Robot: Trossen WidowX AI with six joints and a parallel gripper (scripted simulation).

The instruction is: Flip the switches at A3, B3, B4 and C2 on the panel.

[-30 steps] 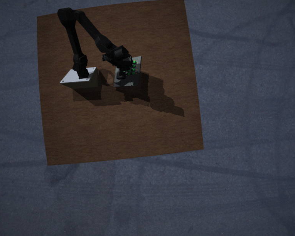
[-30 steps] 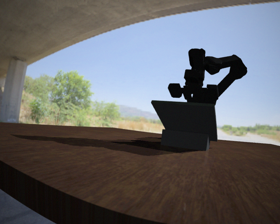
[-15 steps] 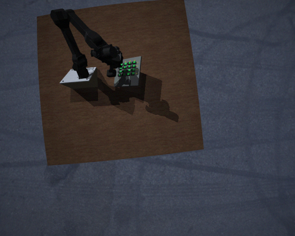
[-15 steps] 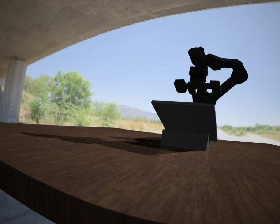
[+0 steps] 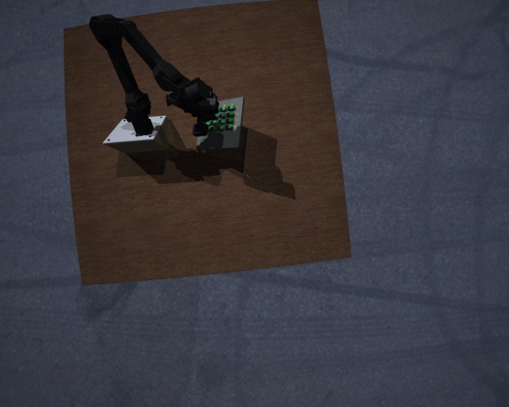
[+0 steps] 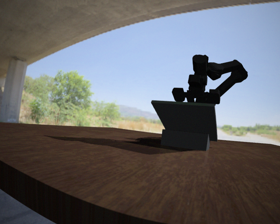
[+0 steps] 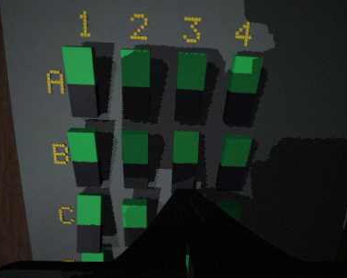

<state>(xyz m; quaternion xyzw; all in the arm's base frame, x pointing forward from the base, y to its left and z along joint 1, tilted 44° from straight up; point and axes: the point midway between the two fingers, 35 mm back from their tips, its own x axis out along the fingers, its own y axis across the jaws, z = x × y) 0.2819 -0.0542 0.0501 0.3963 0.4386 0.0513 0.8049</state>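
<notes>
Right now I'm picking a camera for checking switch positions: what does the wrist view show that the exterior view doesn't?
Only the wrist view shows the grey switch panel's face: yellow row letters and column numbers, green-and-black rocker switches, and the shut black claw just below B3. Only the exterior view shows the panel's plain back, its wedge stand and the whole dark arm above. Both show the panel and the brown wooden table.

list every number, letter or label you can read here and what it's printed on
"1": yellow, on the switch panel, heading the first column.
"2": same panel, second column.
"3": same panel, third column.
"4": same panel, fourth column.
"A": panel's left margin, top row.
"B": left margin, second row.
"C": left margin, third row.
A further yellow mark below C is cut off, unreadable. The top view's labels are too small to read; the exterior view shows none.
</notes>
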